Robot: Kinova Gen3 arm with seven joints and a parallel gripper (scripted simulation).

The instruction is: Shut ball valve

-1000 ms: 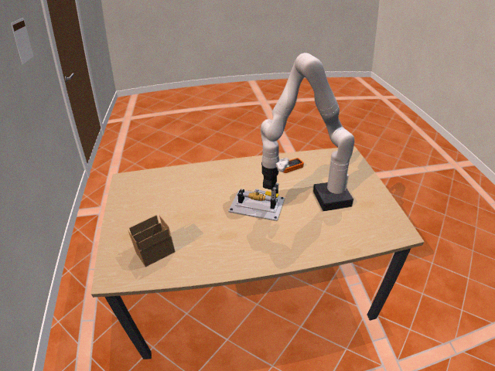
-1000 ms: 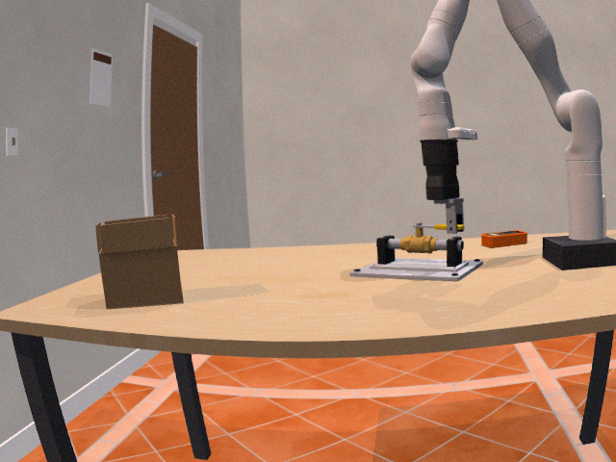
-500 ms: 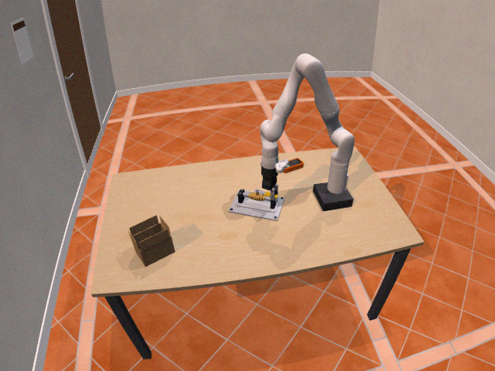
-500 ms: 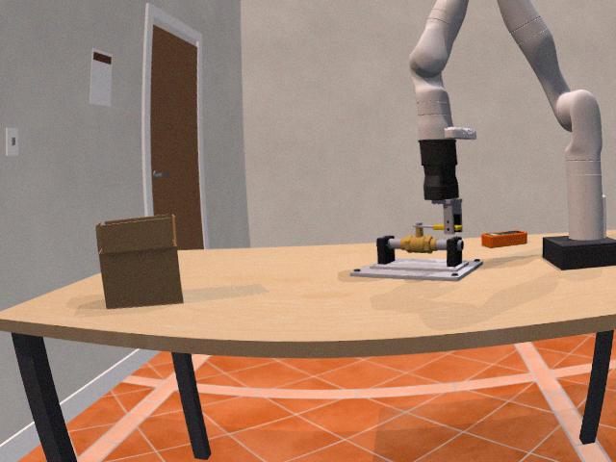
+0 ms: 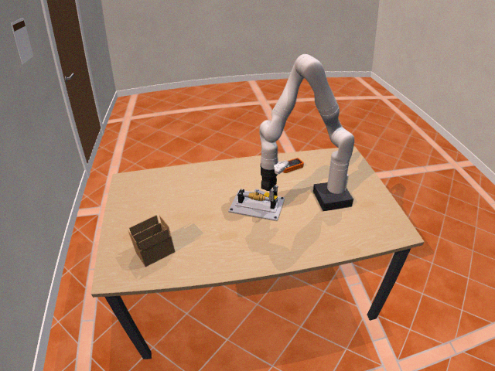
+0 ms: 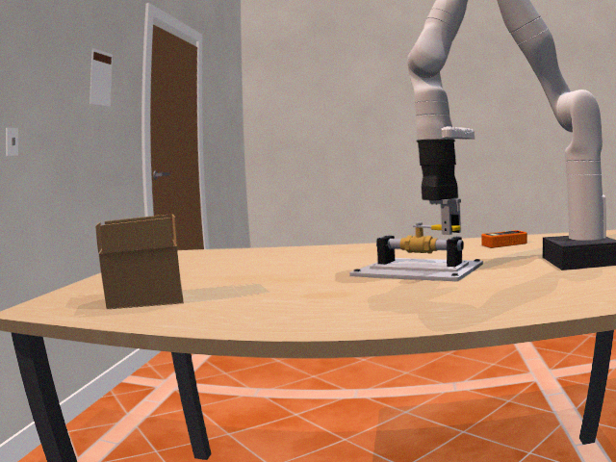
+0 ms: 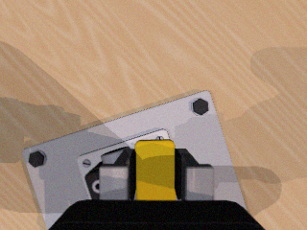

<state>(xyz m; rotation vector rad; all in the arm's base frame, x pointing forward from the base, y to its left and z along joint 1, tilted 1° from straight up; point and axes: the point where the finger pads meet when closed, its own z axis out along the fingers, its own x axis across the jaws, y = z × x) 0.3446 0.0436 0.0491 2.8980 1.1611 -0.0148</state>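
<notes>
Wrist view says it all: the gripper [image 7: 154, 179] is clamped on the yellow handle [image 7: 154, 169] of the ball valve [image 6: 419, 243], one grey finger [image 7: 114, 181] pressed against each side. That valve sits on a grey mounting plate [image 6: 383, 270] near the middle of the table [image 6: 278, 308] (brass body held between two black clamps). Relative to the plate, the arm's black base [image 6: 556, 258] is off to the right, an orange device [image 6: 503, 239] lies behind it, and a cardboard box [image 6: 139, 261] stands well apart on the left.
</notes>
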